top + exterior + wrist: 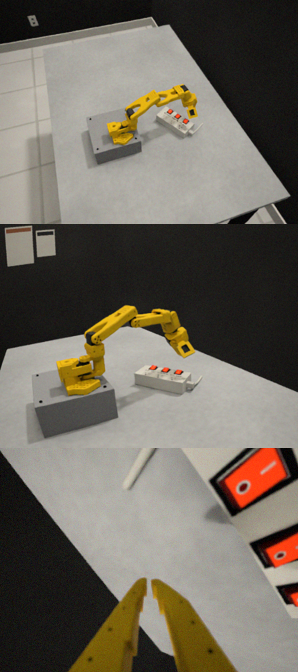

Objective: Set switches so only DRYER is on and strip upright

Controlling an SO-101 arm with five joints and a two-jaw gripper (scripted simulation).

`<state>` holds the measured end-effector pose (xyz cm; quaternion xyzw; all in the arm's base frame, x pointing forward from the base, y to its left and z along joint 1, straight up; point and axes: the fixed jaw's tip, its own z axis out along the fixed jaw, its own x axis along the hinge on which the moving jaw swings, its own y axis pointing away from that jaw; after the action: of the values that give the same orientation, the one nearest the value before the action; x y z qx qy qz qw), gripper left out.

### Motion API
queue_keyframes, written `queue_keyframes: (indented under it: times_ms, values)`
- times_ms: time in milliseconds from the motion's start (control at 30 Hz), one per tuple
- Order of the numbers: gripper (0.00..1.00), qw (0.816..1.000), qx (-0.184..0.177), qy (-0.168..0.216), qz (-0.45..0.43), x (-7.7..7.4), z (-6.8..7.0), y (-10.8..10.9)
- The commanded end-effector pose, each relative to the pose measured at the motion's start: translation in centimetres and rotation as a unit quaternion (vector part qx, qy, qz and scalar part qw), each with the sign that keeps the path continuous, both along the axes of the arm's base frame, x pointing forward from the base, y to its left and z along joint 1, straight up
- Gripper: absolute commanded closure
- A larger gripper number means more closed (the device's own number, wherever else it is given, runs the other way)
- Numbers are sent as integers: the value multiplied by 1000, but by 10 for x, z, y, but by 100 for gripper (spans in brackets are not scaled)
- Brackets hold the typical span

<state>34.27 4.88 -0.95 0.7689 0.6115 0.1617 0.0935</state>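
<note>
A white power strip [175,120] lies on the grey table, right way up, with three red rocker switches on top. It also shows in the exterior view [163,378]. A short cable stub [196,130] sticks out of its end. All three switches look lit red. My yellow gripper [184,348] hangs in the air above and beyond the strip's cable end, shut and empty. In the wrist view the fingertips are together over bare table, with the switches [255,479] at the upper right and the cable stub [138,468] at the top. No labels are readable.
The arm's grey base block [112,135] stands left of the strip. The table's far edge [228,102] runs close behind the strip, with dark floor beyond.
</note>
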Motion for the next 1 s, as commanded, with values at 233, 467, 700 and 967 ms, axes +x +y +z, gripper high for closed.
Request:
queue_keyframes:
  times_ms: [233,467,700,967]
  values:
    - [100,1000,-1,-3,-5,2,-5,-6]
    - [100,1000,0,-5,-6,3,-5,-6]
    - [100,1000,0,-10,-6,4,-5,-6]
    - [100,1000,1,-15,-6,6,-4,-6]
